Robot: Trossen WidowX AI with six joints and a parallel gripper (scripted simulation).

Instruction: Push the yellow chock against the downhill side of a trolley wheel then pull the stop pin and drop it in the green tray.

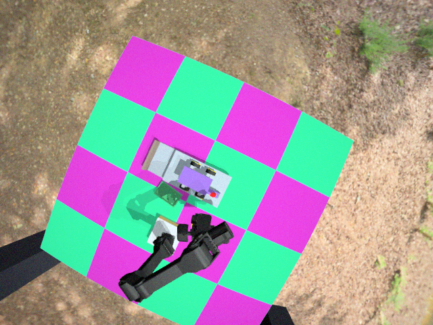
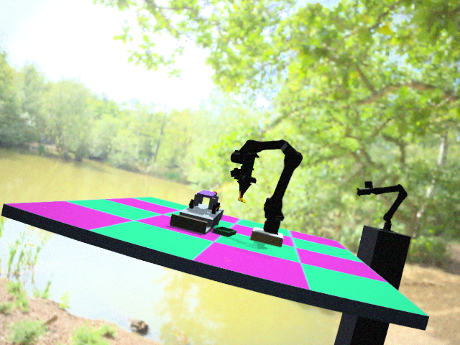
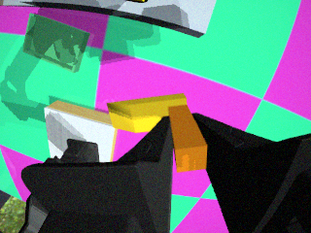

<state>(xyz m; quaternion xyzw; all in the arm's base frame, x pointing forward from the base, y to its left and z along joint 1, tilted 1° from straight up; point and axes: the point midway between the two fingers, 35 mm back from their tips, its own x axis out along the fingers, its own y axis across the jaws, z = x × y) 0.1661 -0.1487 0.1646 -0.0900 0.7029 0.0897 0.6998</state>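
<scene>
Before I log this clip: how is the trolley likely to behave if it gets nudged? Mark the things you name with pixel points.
The trolley [image 1: 194, 179] [image 2: 206, 193] would probably roll readily along the ramp [image 1: 223, 180] [image 2: 218, 218], since it stands on wheels with no chock against them. It looks stiff, its purple top being flat and boxy. Tipping seems less likely, as the wheels sit out beyond the sides of that top.

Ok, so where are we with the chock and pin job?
Nothing looks finished: the purple-topped trolley stands on the grey ramp, with the red-headed stop pin at its uphill end. In hand: the jaws grip the yellow chock by its orange handle, held above the table. Left: chock a wheel, pull the pin, drop it in the green tray, release and back away.
</scene>
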